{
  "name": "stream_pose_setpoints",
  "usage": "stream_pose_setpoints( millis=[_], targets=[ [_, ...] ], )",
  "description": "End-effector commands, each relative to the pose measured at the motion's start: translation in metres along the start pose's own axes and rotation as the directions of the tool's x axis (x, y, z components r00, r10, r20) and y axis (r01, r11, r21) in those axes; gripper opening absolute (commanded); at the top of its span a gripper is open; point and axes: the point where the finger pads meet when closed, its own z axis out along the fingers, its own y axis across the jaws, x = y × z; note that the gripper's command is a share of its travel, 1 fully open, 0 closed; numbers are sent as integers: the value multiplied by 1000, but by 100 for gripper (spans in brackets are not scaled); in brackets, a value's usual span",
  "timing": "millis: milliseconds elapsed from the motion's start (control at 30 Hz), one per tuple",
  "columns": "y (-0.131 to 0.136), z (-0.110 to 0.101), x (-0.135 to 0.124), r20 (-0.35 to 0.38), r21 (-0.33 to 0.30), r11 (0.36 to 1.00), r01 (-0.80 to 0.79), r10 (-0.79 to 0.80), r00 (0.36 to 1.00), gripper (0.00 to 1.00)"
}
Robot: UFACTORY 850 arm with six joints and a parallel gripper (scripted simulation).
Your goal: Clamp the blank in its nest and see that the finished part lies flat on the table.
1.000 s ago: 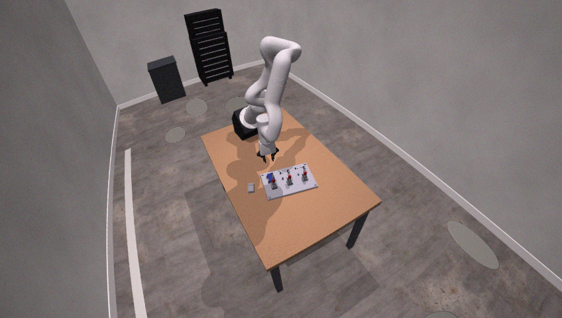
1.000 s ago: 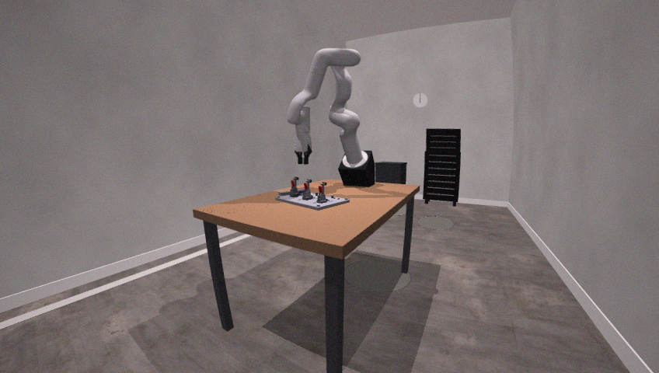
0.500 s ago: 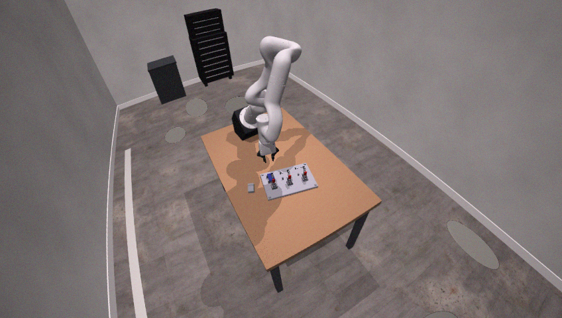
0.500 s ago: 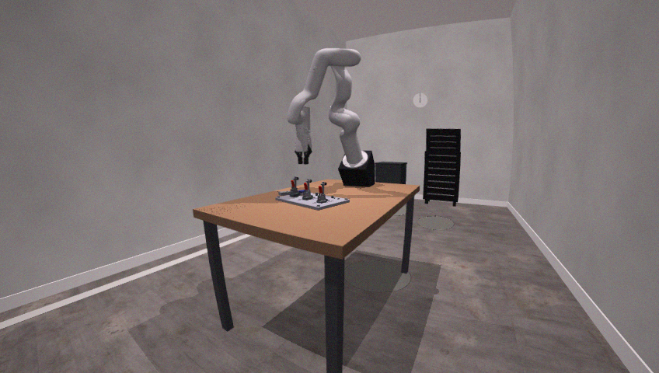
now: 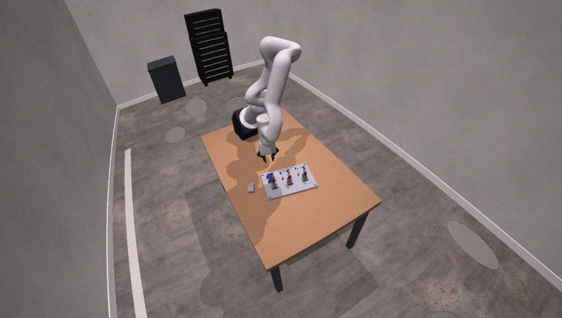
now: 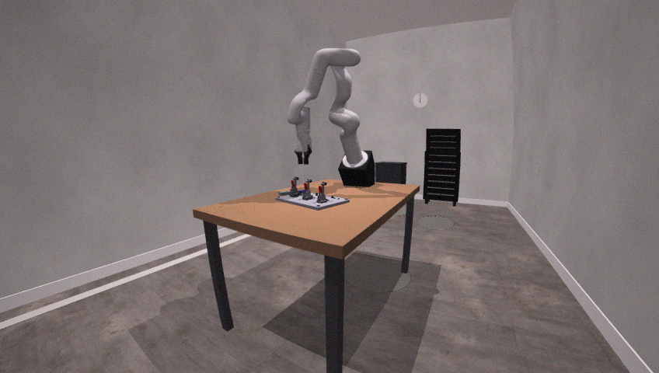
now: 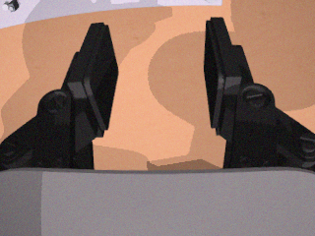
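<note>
Arm's folded up high mid-frame, wrist pointing straight down, gripper (image 5: 268,156) hanging half open with nothing between its fingers.
</note>
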Motion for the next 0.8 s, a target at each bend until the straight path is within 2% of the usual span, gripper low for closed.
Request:
stream_pose_setpoints(
  millis=[0, 233, 300, 467, 767],
  targets=[
    [0, 6, 1, -1, 0, 1000, 0, 0, 1000, 47],
    [0, 35, 1, -1, 0, 1000, 0, 0, 1000, 47],
    [0, 35, 1, -1, 0, 1000, 0, 0, 1000, 47],
    [0, 53, 1, -1, 0, 1000, 0, 0, 1000, 47],
    [0, 59, 2, -1, 0, 1000, 0, 0, 1000, 47]
  ],
)
